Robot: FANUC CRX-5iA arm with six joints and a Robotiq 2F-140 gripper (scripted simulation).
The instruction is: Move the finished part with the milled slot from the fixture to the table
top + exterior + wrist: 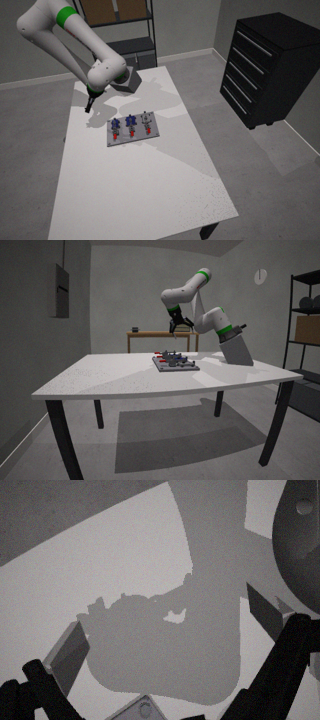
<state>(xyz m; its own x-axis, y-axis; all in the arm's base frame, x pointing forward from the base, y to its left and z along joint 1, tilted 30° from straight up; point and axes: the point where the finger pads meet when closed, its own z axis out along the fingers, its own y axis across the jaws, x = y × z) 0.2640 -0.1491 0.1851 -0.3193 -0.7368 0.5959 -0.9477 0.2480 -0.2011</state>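
A grey fixture plate (132,129) lies on the white table with three nests in a row. The left nest (115,124) and the middle nest (131,120) each hold a blue blank. The right nest holds the bare grey part (146,119); its slot is too small to make out. Each nest has a toggle clamp with a red handle (132,133). My gripper (87,110) hangs open and empty in the air, well above the table, back and left of the plate. It also shows in the exterior view (180,330). The wrist view shows only a corner of the plate (136,716).
The arm's grey base block (127,81) stands at the table's far edge. A black drawer cabinet (268,67) stands on the floor to the right. A metal shelf (124,28) stands behind the table. A small wooden table (161,339) is in the background.
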